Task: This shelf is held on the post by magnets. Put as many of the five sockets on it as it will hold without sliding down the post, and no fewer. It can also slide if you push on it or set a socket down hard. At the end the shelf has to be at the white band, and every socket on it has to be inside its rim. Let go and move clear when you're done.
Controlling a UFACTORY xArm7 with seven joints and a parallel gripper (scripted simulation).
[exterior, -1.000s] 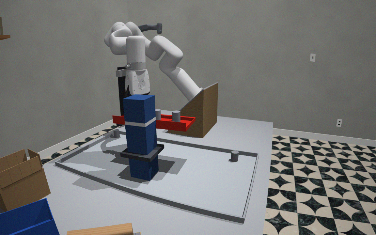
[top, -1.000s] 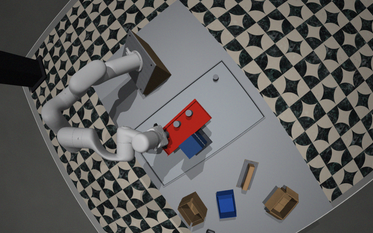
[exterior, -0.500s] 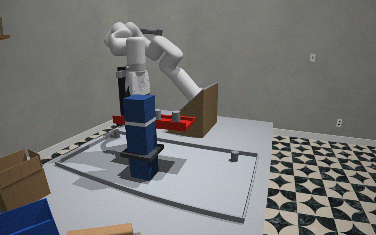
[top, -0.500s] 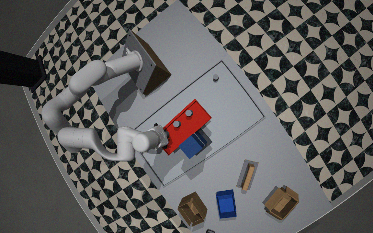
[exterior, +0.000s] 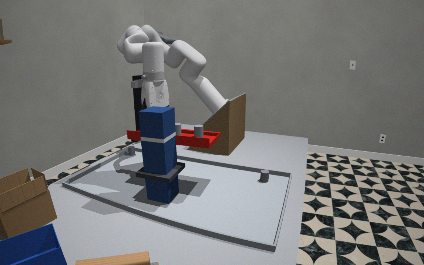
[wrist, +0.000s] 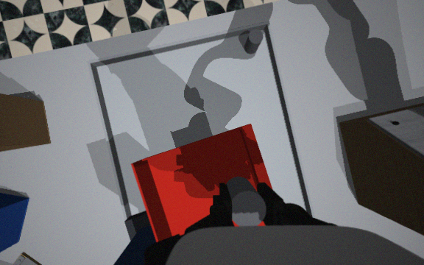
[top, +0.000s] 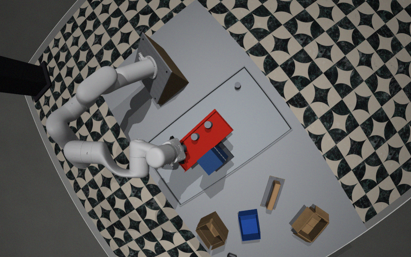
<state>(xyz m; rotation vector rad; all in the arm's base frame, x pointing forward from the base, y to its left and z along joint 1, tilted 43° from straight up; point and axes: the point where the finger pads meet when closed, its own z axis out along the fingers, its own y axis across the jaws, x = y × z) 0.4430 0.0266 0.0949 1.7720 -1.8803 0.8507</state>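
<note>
The red shelf (top: 223, 119) (exterior: 193, 141) (wrist: 149, 199) is on the blue post (top: 211, 161) (exterior: 157, 154), near the height of the white band (exterior: 152, 140). Two grey sockets stand inside its rim, one (top: 208, 125) (exterior: 198, 131) farther out and one (top: 194, 136) (exterior: 177, 129) nearer my gripper (top: 184, 152) (wrist: 241, 196). My gripper is shut on a third socket (wrist: 249, 207) over the shelf's near end. Whether that socket touches the shelf is unclear. A fourth socket (top: 237, 85) (exterior: 264, 176) and a fifth (exterior: 131, 150) (wrist: 255, 37) stand on the table. The post hides my fingers in the exterior view.
A black collar (exterior: 161, 176) surrounds the post below the shelf. A low dark border (exterior: 203, 230) frames this work area. Outside it are two cardboard boxes (top: 211, 230) (top: 310, 223), a blue bin (top: 249, 225) and a wooden block (top: 273, 195). The post's top rises above the shelf.
</note>
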